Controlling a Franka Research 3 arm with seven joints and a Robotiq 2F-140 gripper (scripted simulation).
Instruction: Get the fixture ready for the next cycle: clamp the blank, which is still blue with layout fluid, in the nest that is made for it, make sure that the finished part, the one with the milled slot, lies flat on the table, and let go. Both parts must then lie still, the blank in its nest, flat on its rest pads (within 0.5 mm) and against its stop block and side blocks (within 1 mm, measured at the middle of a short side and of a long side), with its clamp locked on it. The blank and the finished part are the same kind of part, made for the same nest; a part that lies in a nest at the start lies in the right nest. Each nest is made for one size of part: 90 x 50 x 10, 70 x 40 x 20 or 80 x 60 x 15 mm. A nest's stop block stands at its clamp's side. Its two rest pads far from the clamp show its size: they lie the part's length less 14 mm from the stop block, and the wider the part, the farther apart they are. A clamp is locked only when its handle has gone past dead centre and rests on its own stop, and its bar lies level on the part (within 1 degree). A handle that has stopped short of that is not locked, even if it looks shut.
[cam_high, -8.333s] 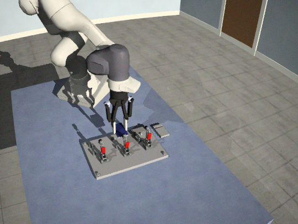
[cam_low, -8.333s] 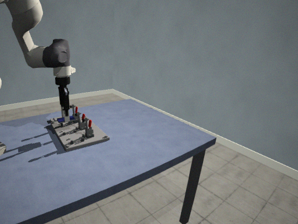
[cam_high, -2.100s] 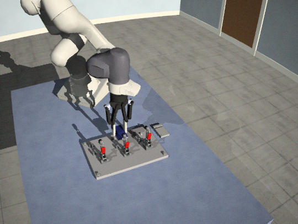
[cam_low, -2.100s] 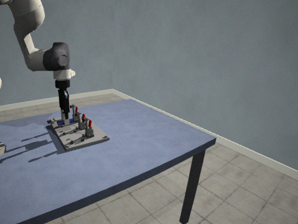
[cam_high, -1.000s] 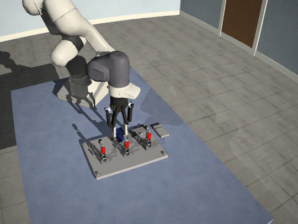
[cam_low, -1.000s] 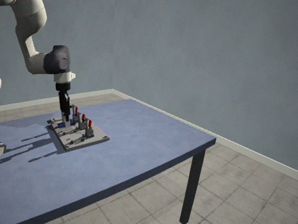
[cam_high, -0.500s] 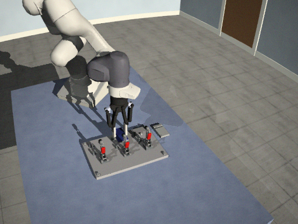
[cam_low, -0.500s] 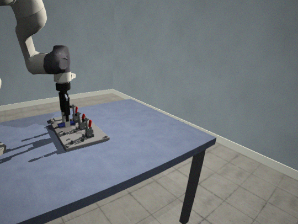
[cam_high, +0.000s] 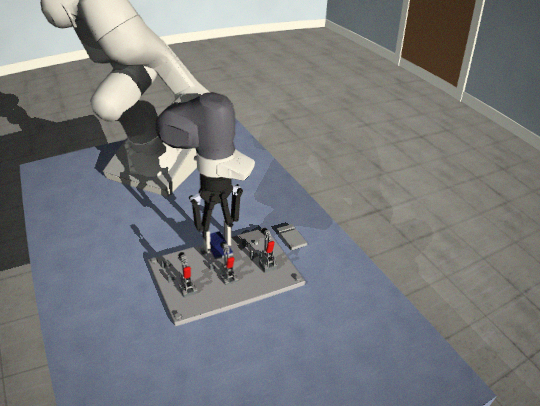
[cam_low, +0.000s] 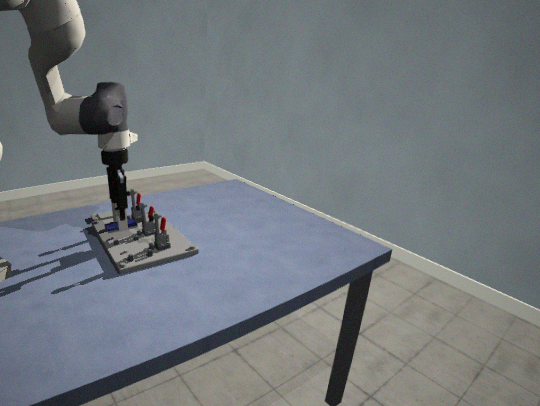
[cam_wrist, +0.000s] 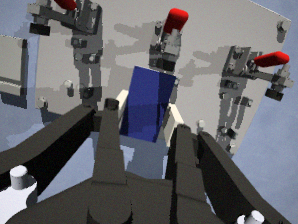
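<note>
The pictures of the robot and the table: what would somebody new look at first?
Probably the big pale arm, reaching down over the blue table, with its black end effector shut on a bright blue block. Next, the three red handles, standing in a row on the gray plate.

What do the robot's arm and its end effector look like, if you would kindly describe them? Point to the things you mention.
The seven-joint arm (cam_high: 137, 45) (cam_low: 60, 60) has rounded cream-white links and a dark grey wrist section. The end effector (cam_high: 218, 246) (cam_low: 120, 223) (cam_wrist: 145, 106) is black, with slim jointed linkages, pale finger pads and whitish knuckle pieces.
</note>
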